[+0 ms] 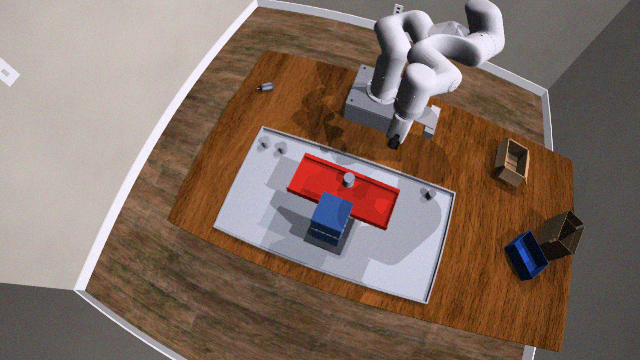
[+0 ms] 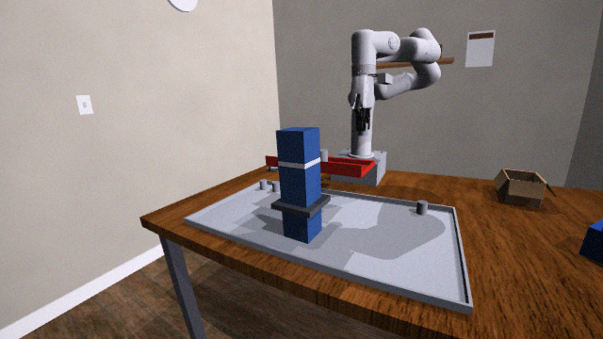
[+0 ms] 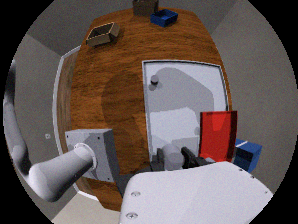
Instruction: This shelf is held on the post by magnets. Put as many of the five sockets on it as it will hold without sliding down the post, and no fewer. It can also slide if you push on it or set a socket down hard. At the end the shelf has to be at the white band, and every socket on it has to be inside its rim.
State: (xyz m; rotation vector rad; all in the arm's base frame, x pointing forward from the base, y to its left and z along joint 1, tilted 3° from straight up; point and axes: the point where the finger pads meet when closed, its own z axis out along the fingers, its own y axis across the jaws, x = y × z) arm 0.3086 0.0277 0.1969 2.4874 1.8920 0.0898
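The red shelf [image 1: 345, 190] hangs on the blue post [image 1: 330, 217] at the white band [image 2: 299, 165], above the grey tray [image 1: 340, 215]. One grey socket [image 1: 348, 179] stands upright on the shelf inside its rim. Two sockets [image 1: 263, 145] [image 1: 281, 148] stand in the tray's far left corner and one socket [image 1: 428, 193] stands near its right edge. My gripper [image 1: 394, 142] hangs high above the table behind the shelf, near the arm's base. It is shut on a grey socket [image 3: 174, 155], which only partly shows between the fingers in the wrist view.
A small grey cylinder [image 1: 266, 86] lies on its side on the table at the far left. An open cardboard box [image 1: 512, 161], a dark box [image 1: 562, 234] and a blue bin [image 1: 526, 255] stand at the right. A grey collar [image 2: 301, 207] rings the post low down.
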